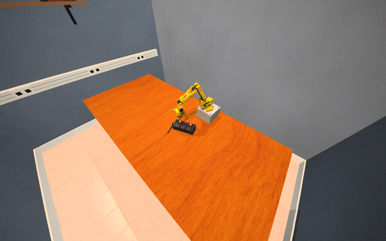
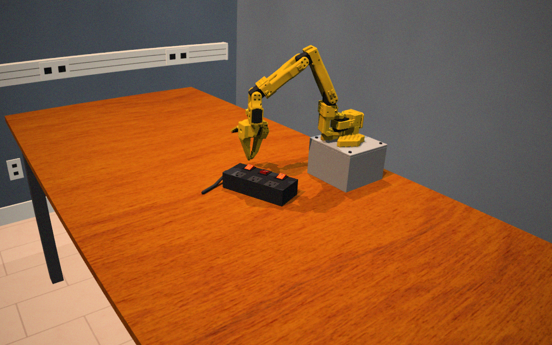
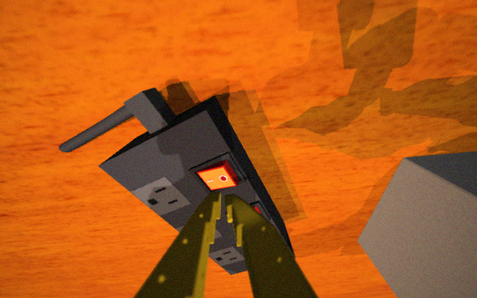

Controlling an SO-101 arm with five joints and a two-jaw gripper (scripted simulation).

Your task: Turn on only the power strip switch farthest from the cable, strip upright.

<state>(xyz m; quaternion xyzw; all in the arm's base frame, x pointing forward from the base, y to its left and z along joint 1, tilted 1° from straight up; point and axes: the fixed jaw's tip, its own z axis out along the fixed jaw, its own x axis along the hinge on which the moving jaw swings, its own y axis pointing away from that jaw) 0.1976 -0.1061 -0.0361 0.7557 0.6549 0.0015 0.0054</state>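
The black power strip [image 1: 183,131] [image 2: 252,189] [image 3: 180,142] lies right way up on the table, its cable [image 1: 170,128] [image 2: 211,185] [image 3: 95,127] at the left end. The switch nearest the cable [image 1: 179,121] [image 2: 248,167] [image 3: 216,177] is lit orange, on. The middle switch [image 1: 185,123] [image 2: 264,172] [image 3: 257,209] is dark red, off; my jaws partly hide it in the wrist view. The switch farthest from the cable [image 1: 190,124] [image 2: 281,176] is lit orange, on. My gripper [image 1: 180,118] [image 2: 250,159] [image 3: 224,195] is shut and empty, just above the near-cable switch.
The grey base block [image 1: 207,115] [image 2: 346,171] [image 3: 437,223] carries the arm and stands behind and to the right of the strip. The wooden table [image 1: 218,179] [image 2: 269,266] [image 3: 36,50] bears both. Three outlets line the strip's side away from the base.
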